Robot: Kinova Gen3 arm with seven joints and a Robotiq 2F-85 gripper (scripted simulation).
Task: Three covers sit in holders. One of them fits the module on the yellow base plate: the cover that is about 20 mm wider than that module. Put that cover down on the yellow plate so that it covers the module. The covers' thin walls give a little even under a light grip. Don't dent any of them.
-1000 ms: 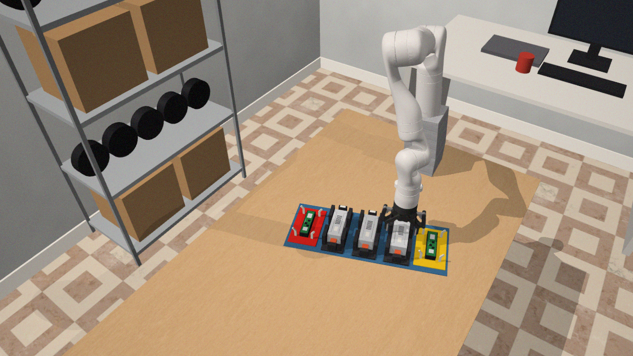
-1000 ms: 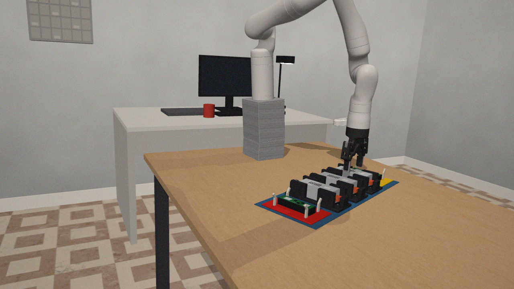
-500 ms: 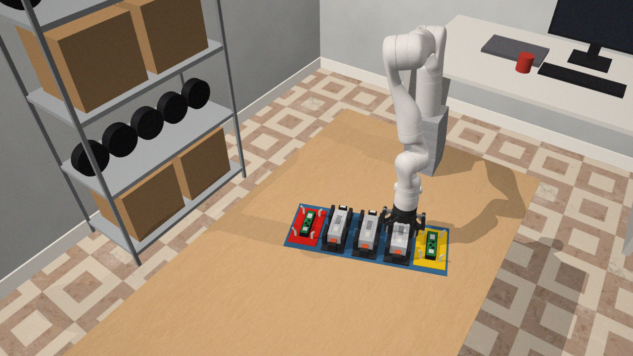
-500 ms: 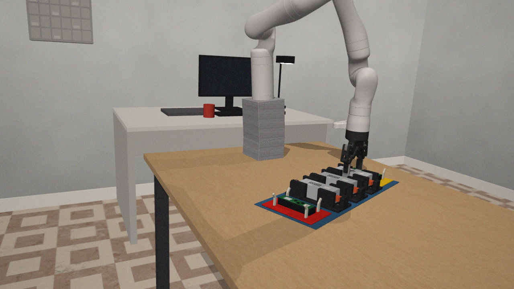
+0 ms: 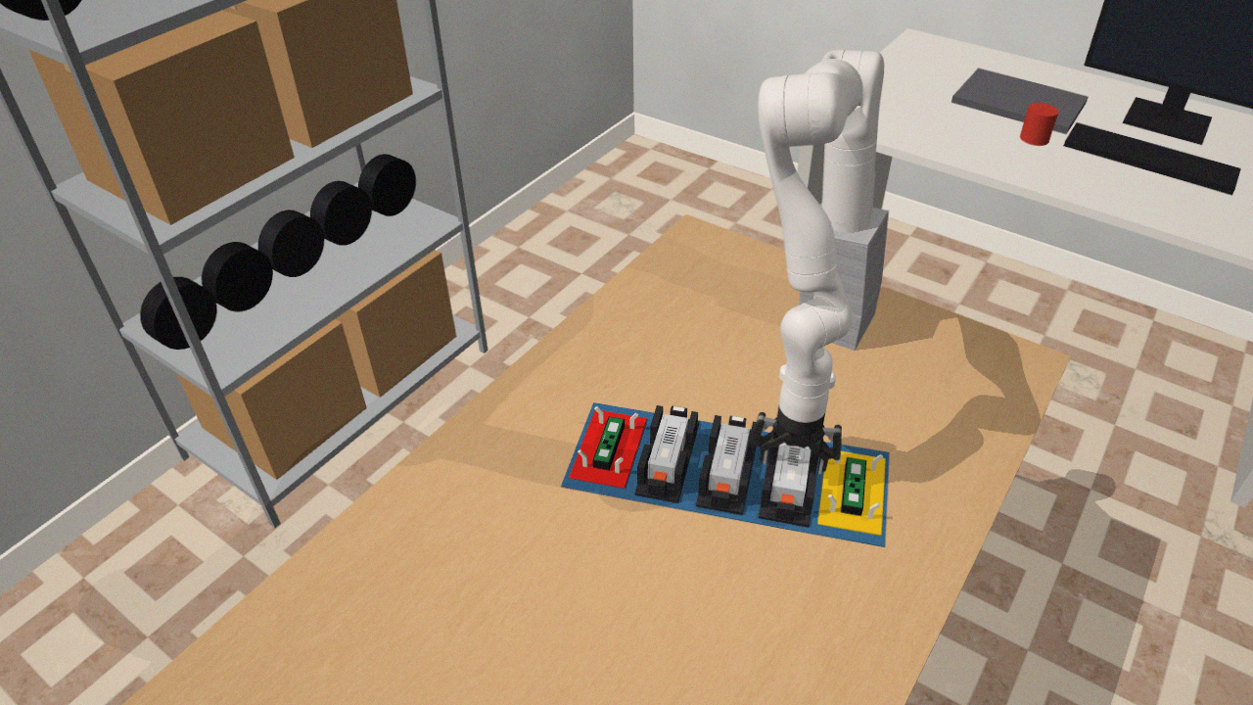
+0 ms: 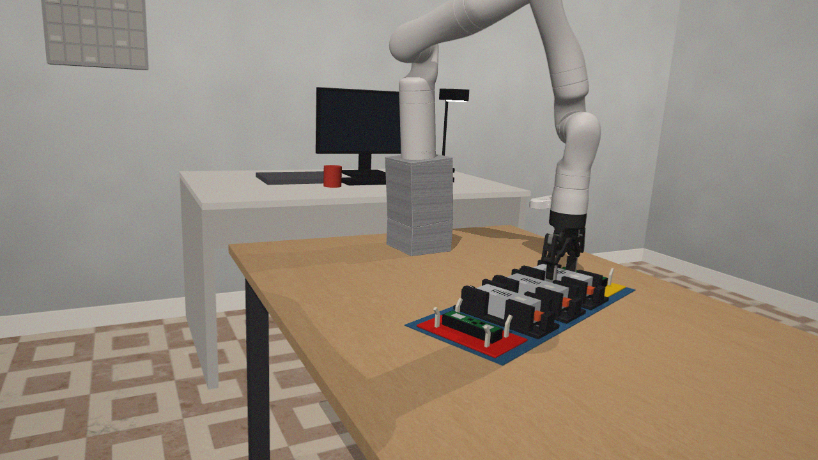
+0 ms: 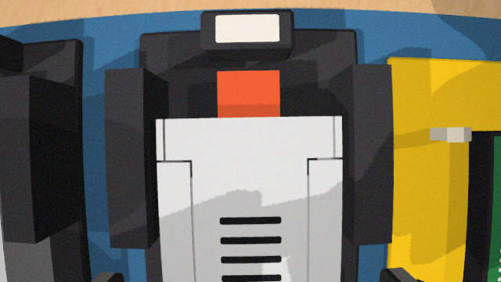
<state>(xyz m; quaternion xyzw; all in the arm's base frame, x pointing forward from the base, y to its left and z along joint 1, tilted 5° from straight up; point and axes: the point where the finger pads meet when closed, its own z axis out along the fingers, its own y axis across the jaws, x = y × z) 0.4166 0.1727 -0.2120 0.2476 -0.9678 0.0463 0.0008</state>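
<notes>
With the pincer [image 5: 795, 455] [image 6: 561, 275] spread wide astride 1 grey cover [image 5: 790, 478] [image 6: 572, 275] [image 7: 250, 176], centre it, lower straight, then squeeze lightly (thin walls dent).

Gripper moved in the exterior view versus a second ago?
Yes, down: the gripper sits lower against the cover nearest the yellow plate.
</notes>
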